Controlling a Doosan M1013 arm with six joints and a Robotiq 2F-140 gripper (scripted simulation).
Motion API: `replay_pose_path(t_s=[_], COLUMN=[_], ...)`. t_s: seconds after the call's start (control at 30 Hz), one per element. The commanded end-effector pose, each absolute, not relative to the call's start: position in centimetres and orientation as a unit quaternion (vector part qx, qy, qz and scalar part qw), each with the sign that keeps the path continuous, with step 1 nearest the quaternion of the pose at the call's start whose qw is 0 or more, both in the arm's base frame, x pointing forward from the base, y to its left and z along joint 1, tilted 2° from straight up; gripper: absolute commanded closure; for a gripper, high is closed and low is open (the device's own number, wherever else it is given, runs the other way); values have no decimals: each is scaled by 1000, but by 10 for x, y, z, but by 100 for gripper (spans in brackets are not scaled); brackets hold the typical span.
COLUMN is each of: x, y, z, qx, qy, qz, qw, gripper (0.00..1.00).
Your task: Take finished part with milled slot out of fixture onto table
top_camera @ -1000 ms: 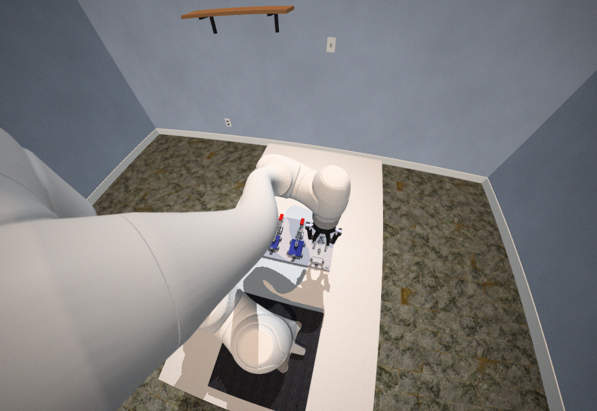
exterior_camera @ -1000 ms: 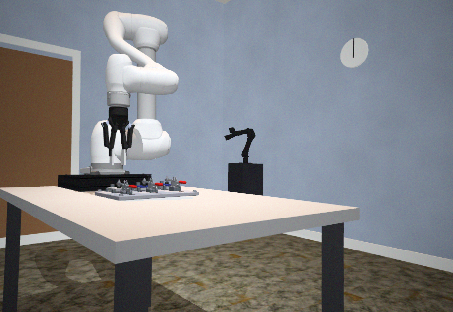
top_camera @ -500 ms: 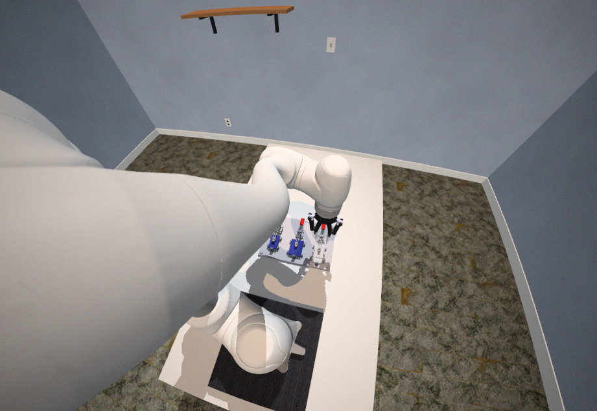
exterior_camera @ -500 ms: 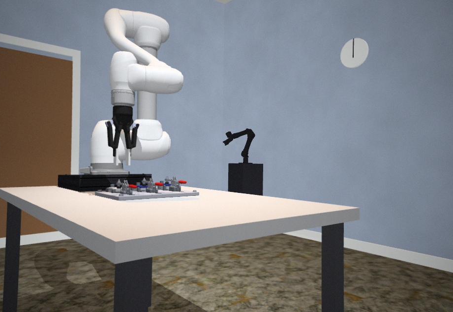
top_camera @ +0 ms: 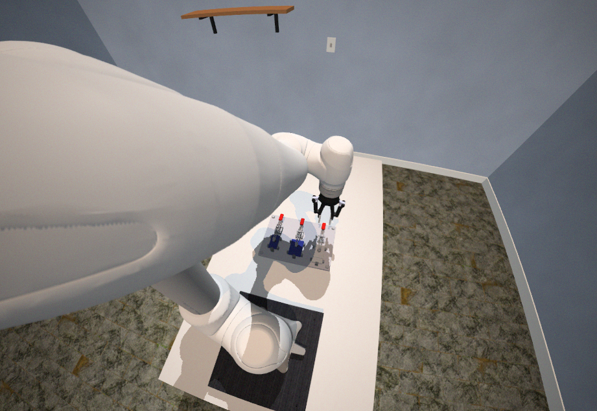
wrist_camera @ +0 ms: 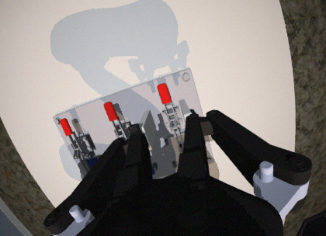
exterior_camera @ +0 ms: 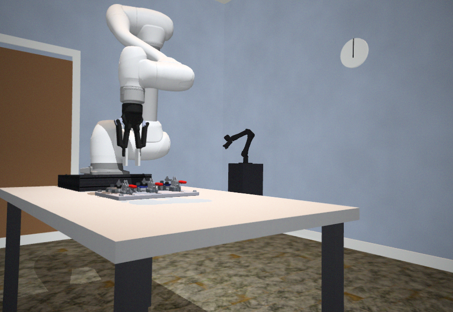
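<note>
On the right-hand nest of the fixture plate [top_camera: 266,251], as the top view has it, you have the finished part [top_camera: 323,246]: pale grey, bare metal, with no blue on it, sitting under its clamp [top_camera: 322,234]. You cannot make out the milled slot at this size, and no writing, brand or label can be read anywhere on the part or the plate.

Beside it you can count two blanks, both deep blue: one in the middle nest [top_camera: 295,247] and one in the left nest [top_camera: 273,242]. Count three toggle clamps as well, one per nest, each with a red handle tip; the other two sit at the middle [top_camera: 301,230] and the left [top_camera: 280,224].

Your gripper [exterior_camera: 131,160] hangs above the plate, clear of it, off the handle end of the finished part's clamp. Its fingers [exterior_camera: 137,157] point straight down, set partly closed with a narrow gap between them, and nothing is held in that gap.

The plate lies flat on the pale table [exterior_camera: 234,217], just in front of the arm's black base plate [top_camera: 308,322].
</note>
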State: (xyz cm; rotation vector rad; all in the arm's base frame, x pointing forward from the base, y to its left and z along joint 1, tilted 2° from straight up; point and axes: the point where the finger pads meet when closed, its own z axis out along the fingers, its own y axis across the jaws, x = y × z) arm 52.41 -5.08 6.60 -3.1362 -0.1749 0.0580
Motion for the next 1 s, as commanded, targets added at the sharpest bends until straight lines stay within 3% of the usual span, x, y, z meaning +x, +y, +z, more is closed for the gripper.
replay_pose_path(t_s=[0.0, 0.63, 0.97], x=[534, 539, 538], y=[-50, -49, -49], z=[66, 58, 29], qx=[-998, -998, -998], qy=[-56, -56, -56], qz=[19, 19, 19], qw=[0, 0, 0], gripper=[72, 72, 72])
